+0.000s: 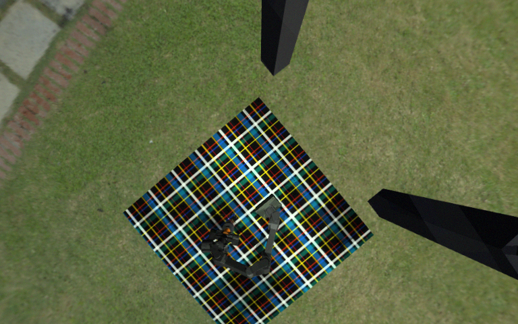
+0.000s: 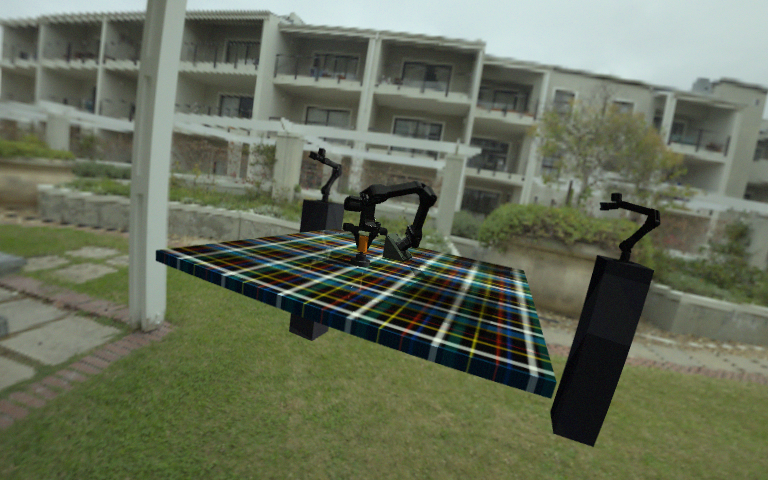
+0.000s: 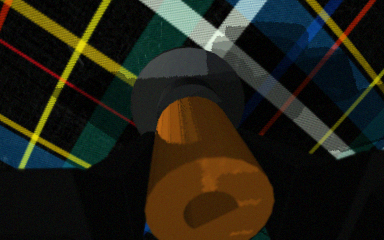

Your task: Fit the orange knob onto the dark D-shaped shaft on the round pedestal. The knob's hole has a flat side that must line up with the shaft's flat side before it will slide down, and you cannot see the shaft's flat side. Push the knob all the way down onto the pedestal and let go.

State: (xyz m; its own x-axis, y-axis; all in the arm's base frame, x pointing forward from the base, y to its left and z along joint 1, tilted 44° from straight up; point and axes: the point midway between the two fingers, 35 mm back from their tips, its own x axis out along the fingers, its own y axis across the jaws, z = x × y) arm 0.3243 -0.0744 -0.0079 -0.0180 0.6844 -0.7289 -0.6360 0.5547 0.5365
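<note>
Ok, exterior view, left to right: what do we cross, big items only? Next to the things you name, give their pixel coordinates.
White post (image 2: 151, 169) → orange knob (image 1: 226, 230) (image 2: 363, 243) (image 3: 210, 175) → wedge-shaped arm base (image 2: 391, 249) → tall black pedestal under the right-hand spare arm (image 2: 606, 328)

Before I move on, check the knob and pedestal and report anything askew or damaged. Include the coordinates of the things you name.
Nothing stands out as damaged: the orange knob (image 2: 363, 243) (image 3: 200, 145) is upright in the gripper (image 2: 363, 234), over the round pedestal (image 2: 360, 259) (image 3: 172, 62). Whether it is seated straight, I cannot tell.

Distant overhead view, lower oblique side view, close downward wrist view, all sharing the plaid table (image 1: 251, 168) (image 2: 447, 294) (image 3: 45, 100).
</note>
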